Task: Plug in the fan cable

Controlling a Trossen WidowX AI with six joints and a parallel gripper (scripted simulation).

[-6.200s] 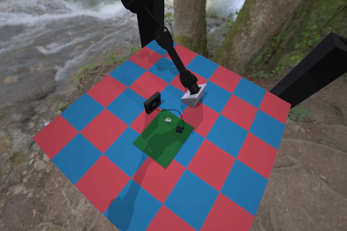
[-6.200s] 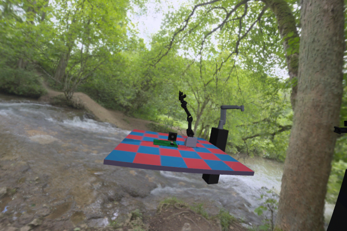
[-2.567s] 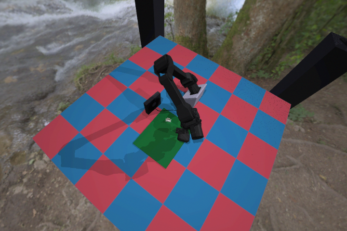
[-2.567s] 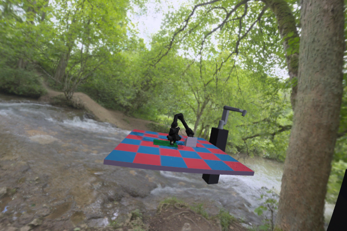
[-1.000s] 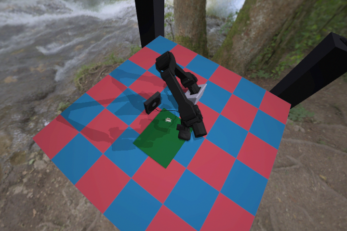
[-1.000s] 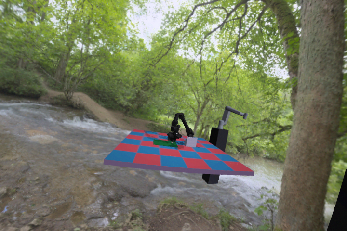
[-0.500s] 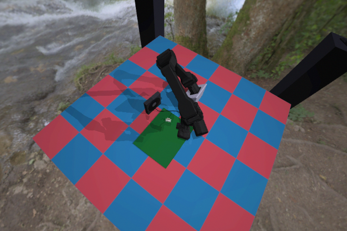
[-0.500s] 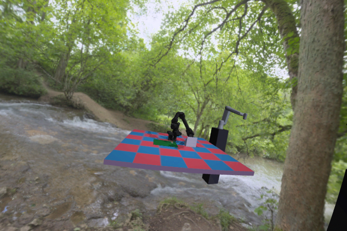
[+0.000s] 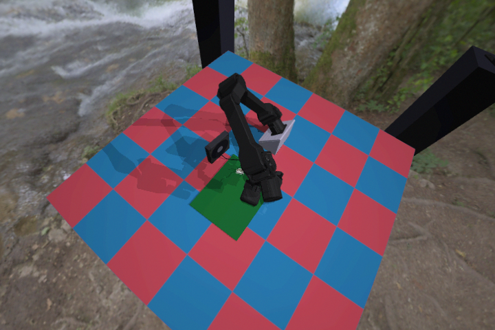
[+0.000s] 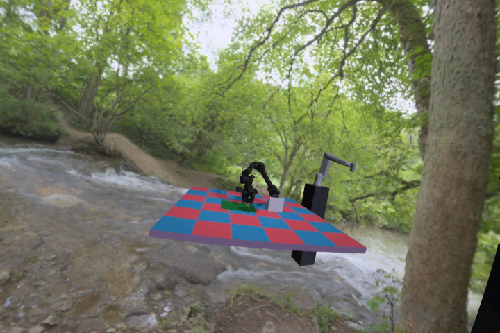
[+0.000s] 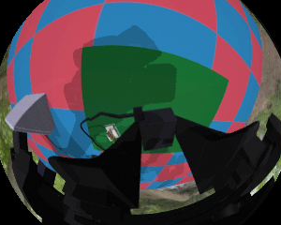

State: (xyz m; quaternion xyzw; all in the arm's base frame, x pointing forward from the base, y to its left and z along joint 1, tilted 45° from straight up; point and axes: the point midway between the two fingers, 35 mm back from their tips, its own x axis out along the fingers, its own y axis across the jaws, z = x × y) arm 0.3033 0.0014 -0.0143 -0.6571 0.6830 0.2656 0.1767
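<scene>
The green board (image 9: 216, 206) (image 10: 235, 206) (image 11: 197, 88) lies flat on the checkered table. Its small white four-pin header (image 9: 239, 171) (image 11: 110, 130) sits near the board's far corner. The black fan (image 9: 216, 146) stands on edge just behind the board, and its thin cable (image 11: 91, 119) runs toward the gripper. My gripper (image 9: 261, 195) (image 10: 247, 199) (image 11: 155, 123) is shut on the dark plug (image 11: 157, 127) over the board's right edge. In the wrist view the header lies to the left of the plug, apart from it.
A grey box (image 9: 277, 136) (image 10: 275, 204) (image 11: 30, 115) holds the arm's base behind the board. Black posts (image 9: 213, 27) (image 9: 450, 97) stand at the table's far and right edges. The red and blue checkered table (image 9: 302, 233) ends in open edges on all sides.
</scene>
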